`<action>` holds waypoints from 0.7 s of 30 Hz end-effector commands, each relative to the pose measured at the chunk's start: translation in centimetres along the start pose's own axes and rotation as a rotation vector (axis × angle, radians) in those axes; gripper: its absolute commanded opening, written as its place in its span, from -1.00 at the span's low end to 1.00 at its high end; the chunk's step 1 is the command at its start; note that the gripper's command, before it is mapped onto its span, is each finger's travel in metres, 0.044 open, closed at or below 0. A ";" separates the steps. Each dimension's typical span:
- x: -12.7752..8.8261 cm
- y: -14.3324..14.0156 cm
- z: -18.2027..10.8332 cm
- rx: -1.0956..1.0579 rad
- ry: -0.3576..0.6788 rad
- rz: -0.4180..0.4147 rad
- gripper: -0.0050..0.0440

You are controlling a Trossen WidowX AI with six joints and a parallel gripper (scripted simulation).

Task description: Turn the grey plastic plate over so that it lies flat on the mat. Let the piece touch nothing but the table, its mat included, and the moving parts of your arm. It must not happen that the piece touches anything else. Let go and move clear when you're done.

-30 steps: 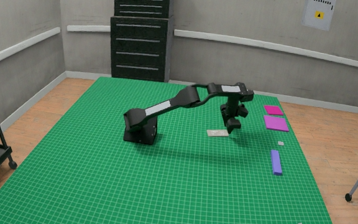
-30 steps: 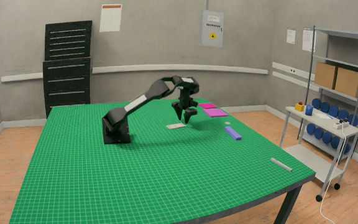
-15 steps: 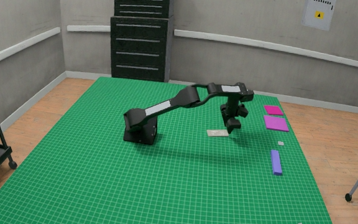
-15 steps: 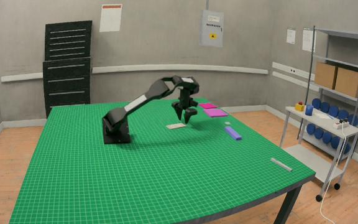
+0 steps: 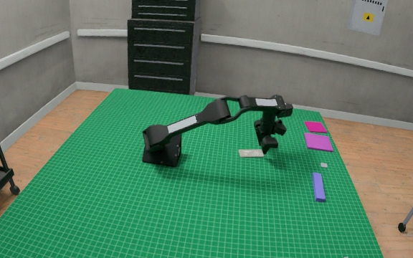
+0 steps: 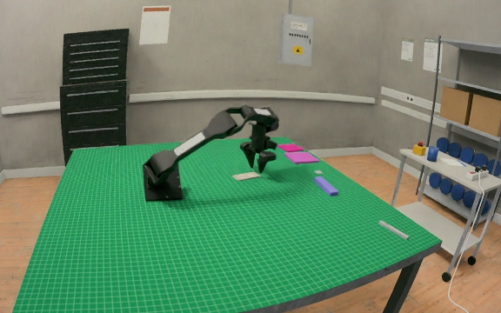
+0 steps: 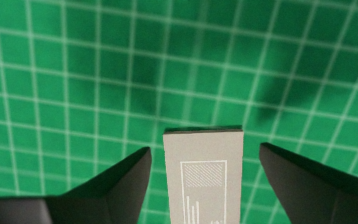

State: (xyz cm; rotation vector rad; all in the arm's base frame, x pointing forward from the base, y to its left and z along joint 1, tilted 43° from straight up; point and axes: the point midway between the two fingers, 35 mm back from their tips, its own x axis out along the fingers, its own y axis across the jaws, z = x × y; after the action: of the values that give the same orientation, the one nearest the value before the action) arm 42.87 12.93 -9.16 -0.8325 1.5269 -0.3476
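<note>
The grey plastic plate (image 5: 251,153) (image 6: 246,176) (image 7: 205,195) lies flat on the green mat (image 5: 206,215) (image 6: 216,243) (image 7: 80,100). Its upper face shows a printed outline with a hatched patch and bars in the wrist view. My gripper (image 6: 257,169) (image 7: 204,151) points down, open and empty, above the plate's end that is farther from the arm's base. In the wrist view the fingertips stand on either side of the plate, with a gap on both sides. The plate's near end is cut off by the lower edge of that view.
Beyond the gripper lie a pink square (image 5: 315,127) (image 6: 290,148), a magenta square (image 5: 318,142) (image 6: 301,157), a small grey piece (image 5: 323,165) (image 6: 318,172) and a violet bar (image 5: 318,187) (image 6: 326,186). A light grey bar (image 6: 393,229) lies near the table's right corner.
</note>
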 end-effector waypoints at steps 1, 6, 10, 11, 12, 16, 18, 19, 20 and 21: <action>0.2 -0.3 0.0 0.001 0.003 -0.003 0.49; 0.2 -0.3 0.0 0.001 0.003 -0.003 0.49; 0.2 -0.3 0.0 0.001 0.003 -0.002 0.49; 0.1 -0.4 0.0 0.004 0.000 -0.002 0.49; -0.1 -0.5 0.0 0.006 -0.003 -0.001 0.49; -0.6 -0.9 0.2 0.015 -0.014 0.003 0.49; -0.6 -0.9 0.2 0.015 -0.014 0.003 0.49; -0.7 -1.0 0.2 0.016 -0.015 0.003 0.49; -0.7 -1.0 0.2 0.017 -0.016 0.004 0.49; -0.7 -1.0 0.2 0.017 -0.016 0.004 0.49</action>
State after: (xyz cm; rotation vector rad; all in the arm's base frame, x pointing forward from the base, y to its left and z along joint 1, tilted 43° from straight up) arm 42.72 12.85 -9.33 -0.8354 1.5303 -0.3478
